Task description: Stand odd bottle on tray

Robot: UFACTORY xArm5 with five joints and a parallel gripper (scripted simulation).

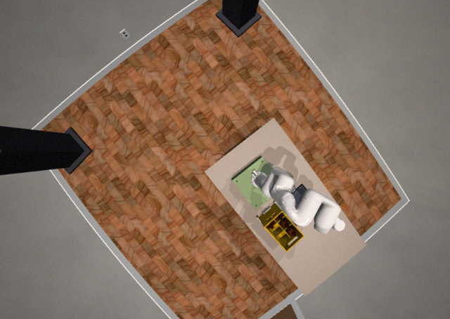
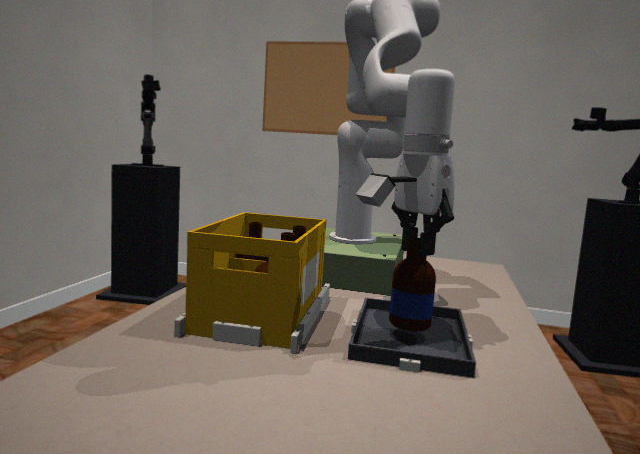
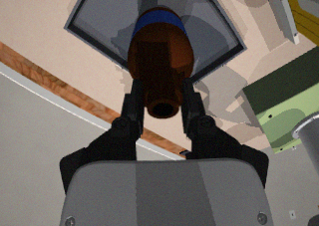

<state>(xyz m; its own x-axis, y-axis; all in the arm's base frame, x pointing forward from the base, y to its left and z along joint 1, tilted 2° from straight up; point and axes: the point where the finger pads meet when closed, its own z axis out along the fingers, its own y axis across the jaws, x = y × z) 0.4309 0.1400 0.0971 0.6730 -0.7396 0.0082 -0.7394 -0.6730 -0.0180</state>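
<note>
A brown bottle with a blue label (image 2: 412, 304) (image 3: 160, 52) hangs upright in my gripper (image 2: 417, 246) (image 3: 161, 90), which is shut on its neck. Its base is a little above the floor of the dark tray (image 2: 382, 357) (image 3: 105, 17), inside the rim, with a shadow under it. The tray lies level and shows partly beside the arm in the top view. The yellow crate (image 2: 237, 299) (image 1: 275, 238) stands level to the left of the tray in the exterior view. Dark bottle necks (image 2: 255, 229) show above its inner edge; the bottles' lower parts are mostly hidden by the crate walls.
Grey stops (image 2: 236, 333) stand around the crate, and small ones (image 2: 409, 364) touch the tray's sides. The green base block (image 2: 356, 271) (image 3: 294, 109) carries the arm behind them. Black pedestals (image 2: 144, 232) (image 2: 610, 284) stand off the table on both sides.
</note>
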